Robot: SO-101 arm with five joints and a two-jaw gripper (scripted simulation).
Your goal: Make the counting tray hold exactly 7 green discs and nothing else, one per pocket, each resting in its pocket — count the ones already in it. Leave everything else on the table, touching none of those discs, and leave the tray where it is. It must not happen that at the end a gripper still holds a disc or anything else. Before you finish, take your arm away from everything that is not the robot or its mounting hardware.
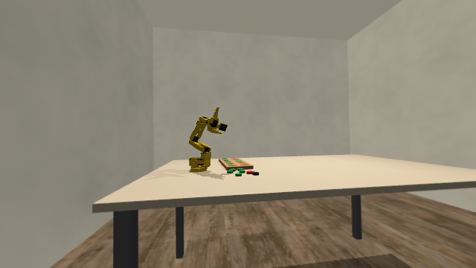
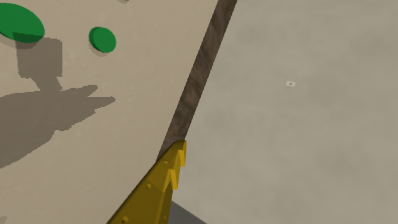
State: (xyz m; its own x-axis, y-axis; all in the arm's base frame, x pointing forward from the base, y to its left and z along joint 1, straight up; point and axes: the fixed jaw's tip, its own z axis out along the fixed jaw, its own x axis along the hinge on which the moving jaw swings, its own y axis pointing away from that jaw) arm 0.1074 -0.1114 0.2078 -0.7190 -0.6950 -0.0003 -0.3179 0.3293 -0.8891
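The wooden counting tray (image 1: 224, 161) lies on the table just right of the arm's base, and small green marks show in several of its pockets. In front of it lie loose green discs (image 1: 238, 174) (image 1: 230, 171), a red disc (image 1: 249, 172) and a black disc (image 1: 256, 173). My gripper (image 1: 217, 117) is open and empty. It is raised high above the base, up and to the left of the tray, with one finger pointing up. In the wrist view one yellow jaw (image 2: 176, 159) shows, with two green discs (image 2: 102, 39) (image 2: 20, 22) on the table at the upper left.
The beige table (image 1: 335, 175) stretches wide to the right and front. In the wrist view the table edge (image 2: 200, 75) runs diagonally, with the arm's shadow (image 2: 50, 110) on the table top and the wall beyond.
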